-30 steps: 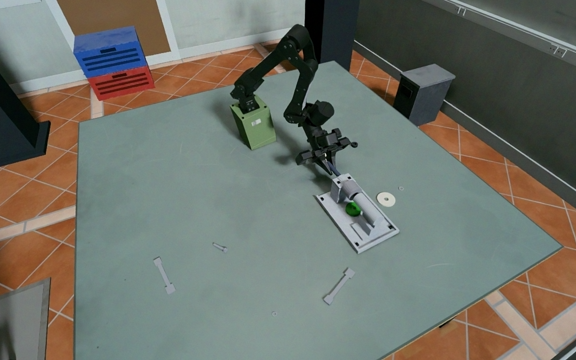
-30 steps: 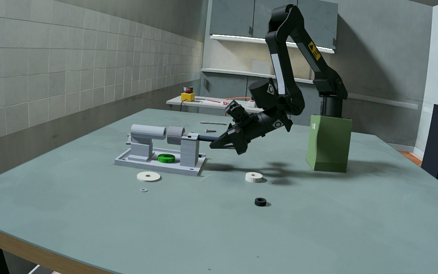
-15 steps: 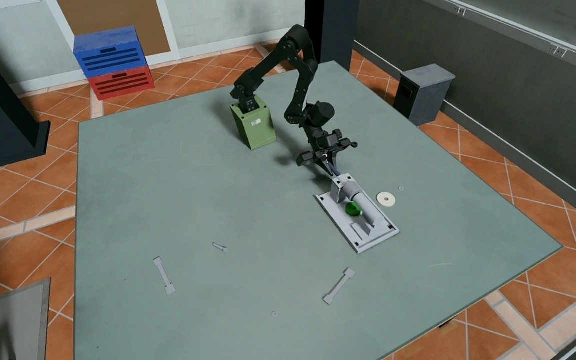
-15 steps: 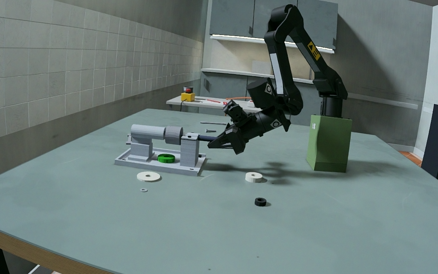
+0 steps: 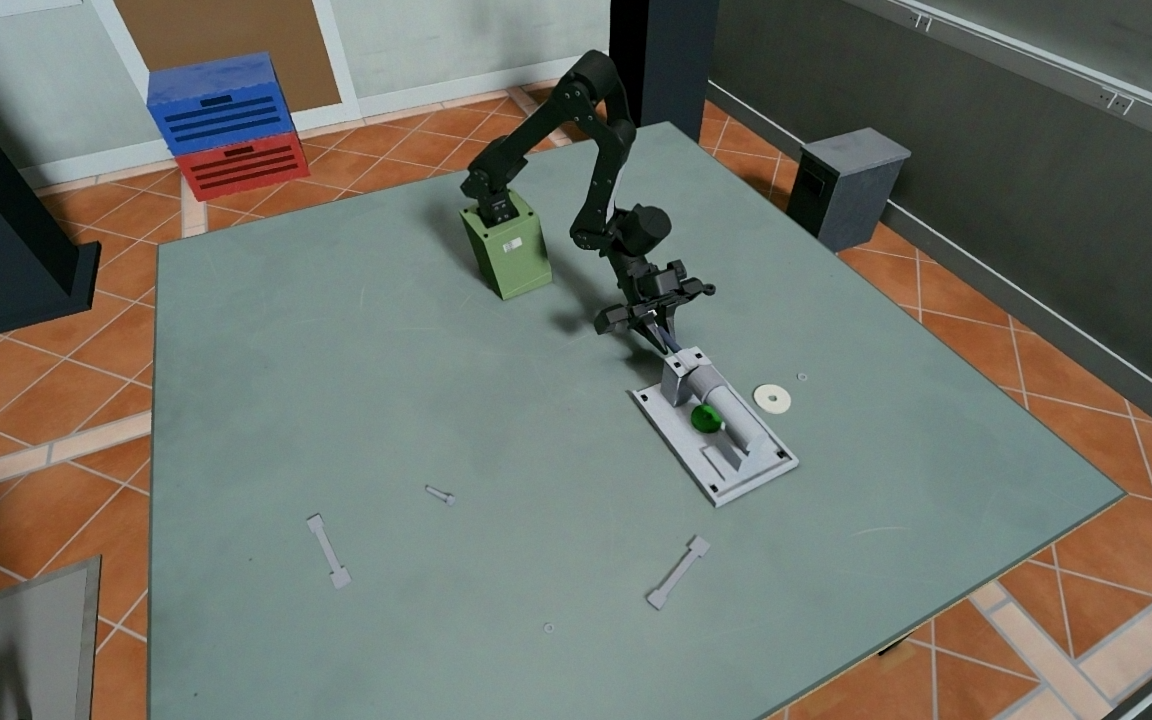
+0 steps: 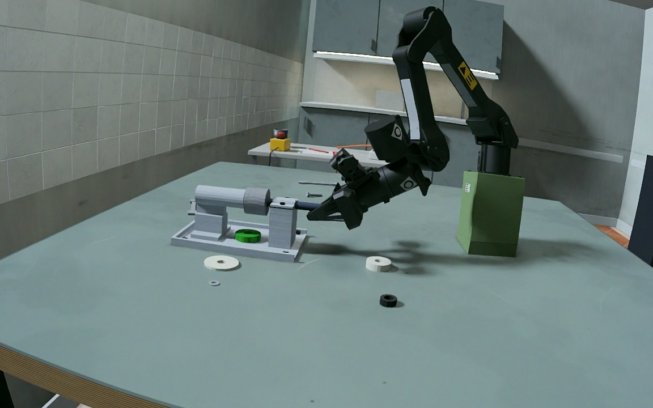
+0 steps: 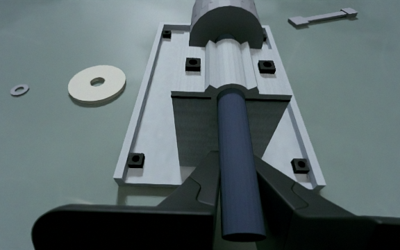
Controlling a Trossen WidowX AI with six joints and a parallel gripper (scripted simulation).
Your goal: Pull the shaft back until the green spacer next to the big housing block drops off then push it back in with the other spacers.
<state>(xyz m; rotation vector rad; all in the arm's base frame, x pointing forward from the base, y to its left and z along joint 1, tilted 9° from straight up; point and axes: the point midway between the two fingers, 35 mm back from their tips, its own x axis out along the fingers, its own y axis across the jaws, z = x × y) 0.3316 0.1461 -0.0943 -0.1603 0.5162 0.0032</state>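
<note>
My gripper (image 7: 228, 159) is shut on the dark blue shaft (image 7: 236, 146), which runs through the small block (image 6: 282, 224) toward the big housing block (image 6: 212, 208). In the exterior view the gripper (image 6: 318, 212) holds the shaft's free end (image 6: 306, 205) just outside the small block. A grey spacer (image 6: 257, 199) sits on the shaft between the two blocks and touches the housing tube. The green spacer (image 6: 247, 235) lies flat on the grey baseplate (image 6: 237, 242) between the blocks, off the shaft. It also shows in the top view (image 5: 705, 417).
A flat white washer (image 6: 221, 261) and a tiny grey washer (image 6: 213, 282) lie in front of the baseplate. A thick white ring (image 6: 378, 263) and a black ring (image 6: 388, 300) lie nearer the arm's green base (image 6: 491, 213). Grey dog-bone strips (image 5: 678, 571) lie farther away.
</note>
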